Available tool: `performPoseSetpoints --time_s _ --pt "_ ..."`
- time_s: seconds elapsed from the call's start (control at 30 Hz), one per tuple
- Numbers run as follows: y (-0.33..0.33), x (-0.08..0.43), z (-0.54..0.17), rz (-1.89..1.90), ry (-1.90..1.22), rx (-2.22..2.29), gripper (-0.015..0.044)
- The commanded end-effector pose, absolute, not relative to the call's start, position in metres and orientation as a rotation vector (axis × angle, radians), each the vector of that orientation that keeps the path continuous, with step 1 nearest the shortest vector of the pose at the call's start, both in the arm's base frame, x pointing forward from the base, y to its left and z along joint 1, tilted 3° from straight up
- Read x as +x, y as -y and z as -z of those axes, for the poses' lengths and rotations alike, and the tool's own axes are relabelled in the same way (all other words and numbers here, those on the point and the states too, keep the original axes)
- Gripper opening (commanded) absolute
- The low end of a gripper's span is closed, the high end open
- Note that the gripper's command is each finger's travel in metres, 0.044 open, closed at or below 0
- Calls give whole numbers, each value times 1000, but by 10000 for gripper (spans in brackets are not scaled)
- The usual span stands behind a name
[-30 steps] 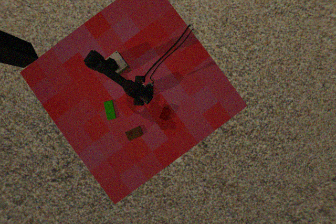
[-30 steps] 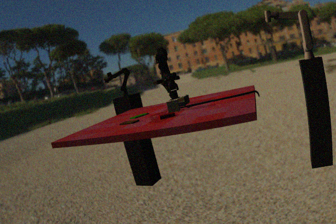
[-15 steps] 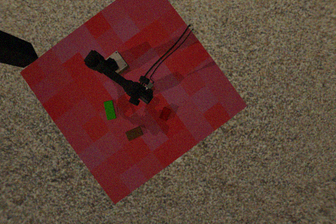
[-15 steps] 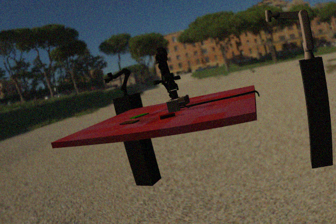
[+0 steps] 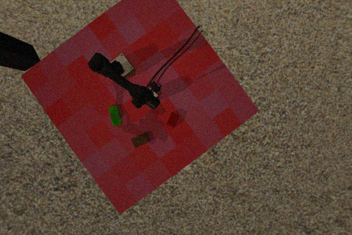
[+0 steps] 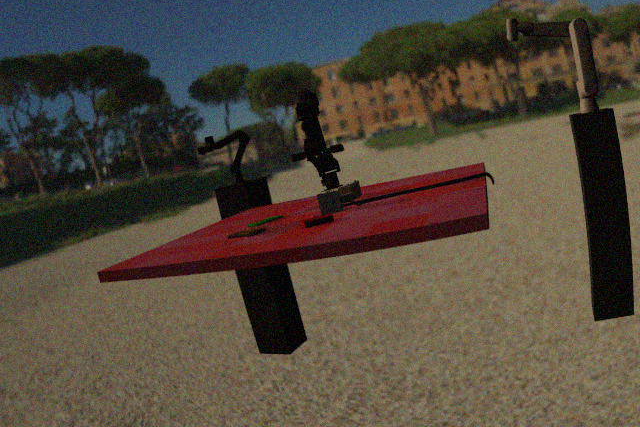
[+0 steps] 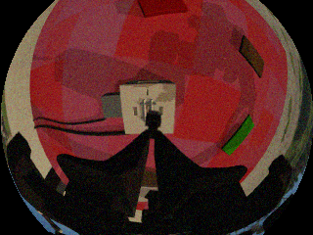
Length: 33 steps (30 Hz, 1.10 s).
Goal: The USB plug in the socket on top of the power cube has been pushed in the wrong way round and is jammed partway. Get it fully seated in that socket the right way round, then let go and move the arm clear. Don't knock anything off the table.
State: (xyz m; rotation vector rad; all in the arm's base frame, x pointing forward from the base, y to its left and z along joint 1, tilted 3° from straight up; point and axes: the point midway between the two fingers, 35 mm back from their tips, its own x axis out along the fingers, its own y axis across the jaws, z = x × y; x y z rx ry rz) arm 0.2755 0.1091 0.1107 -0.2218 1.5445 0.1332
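The power cube [image 7: 132, 95] [image 6: 329, 201] is a pale block; its top, seen in the wrist view, bears slots and metallic detail near the middle. My gripper [image 7: 152, 134] [image 6: 331, 186] points down over it, its fingers shut on the small dark USB plug [image 7: 153, 118]. The plug is at the cube's top, near the edge closest to the fingers. The fingers hide the plug's lower part, so I cannot tell how deep it sits or which way round it is. In the top view the arm [image 5: 122, 82] covers most of the cube.
A grey block [image 7: 111, 106] [image 6: 353, 189] adjoins the cube, with black cables [image 5: 179, 52] [image 7: 73, 128] running to the table edge. A white box [image 5: 126, 66] stands near the arm. Green [image 5: 115, 115], brown [image 5: 140, 140] and dark red [image 5: 172, 119] blocks lie on the red table [image 5: 119, 192].
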Motion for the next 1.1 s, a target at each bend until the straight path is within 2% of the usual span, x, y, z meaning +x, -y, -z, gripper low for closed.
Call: performPoseSetpoints --time_s 0.0,1.07 --pt "-109 275 -110 -50 -1547 -137 0" --pt "-109 275 -110 592 -1454 525 0"
